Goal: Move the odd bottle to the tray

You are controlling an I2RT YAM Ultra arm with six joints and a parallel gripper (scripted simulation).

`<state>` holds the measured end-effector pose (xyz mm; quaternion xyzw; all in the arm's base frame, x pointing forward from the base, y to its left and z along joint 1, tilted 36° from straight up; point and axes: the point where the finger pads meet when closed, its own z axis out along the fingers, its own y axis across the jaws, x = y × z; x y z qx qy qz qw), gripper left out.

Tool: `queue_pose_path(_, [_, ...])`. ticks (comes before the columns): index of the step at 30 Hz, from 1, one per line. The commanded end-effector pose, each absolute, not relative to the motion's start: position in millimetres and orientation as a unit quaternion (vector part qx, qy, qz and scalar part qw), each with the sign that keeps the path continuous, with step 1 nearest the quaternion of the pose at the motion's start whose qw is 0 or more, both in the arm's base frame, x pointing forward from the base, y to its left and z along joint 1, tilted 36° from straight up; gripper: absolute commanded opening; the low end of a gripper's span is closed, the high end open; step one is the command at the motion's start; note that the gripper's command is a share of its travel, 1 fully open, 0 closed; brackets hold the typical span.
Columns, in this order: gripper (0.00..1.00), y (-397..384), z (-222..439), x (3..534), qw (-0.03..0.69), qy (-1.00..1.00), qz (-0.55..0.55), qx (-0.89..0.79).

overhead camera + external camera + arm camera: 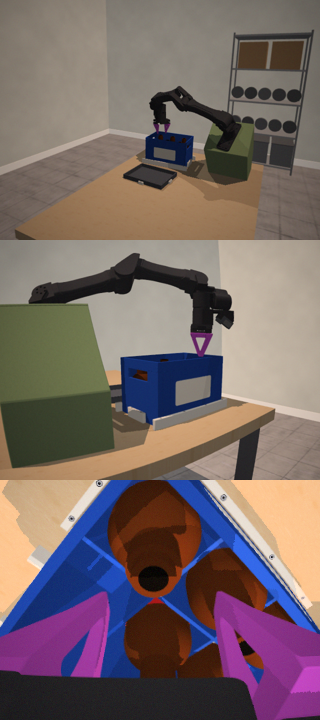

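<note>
A blue crate (169,150) stands on the table and holds several brown bottles; their tops (171,139) show above the rim. My gripper (161,128), with purple fingers, is open and empty just above the crate's left end; it also shows in the exterior view (201,354) at the rim. In the wrist view the fingers straddle a brown bottle (158,640), whose top is hidden behind the gripper body. A corner bottle (154,534) with its dark opening stands beyond it. The black tray (150,176) lies in front of the crate.
A green block (230,150) carries the arm's base to the right of the crate. Grey stop strips (189,413) lie along the crate's foot. A metal shelf (268,98) stands behind the table.
</note>
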<state>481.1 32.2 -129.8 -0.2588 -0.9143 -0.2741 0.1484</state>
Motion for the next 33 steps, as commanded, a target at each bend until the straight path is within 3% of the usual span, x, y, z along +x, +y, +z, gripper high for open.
queue_pose_path(1, [0.61,20.7,-116.7,494.1,0.120,-0.915,-0.279,-0.267])
queue_pose_path(33, [0.61,20.2,-114.1,498.0,0.113,-0.916,-0.279,-0.265])
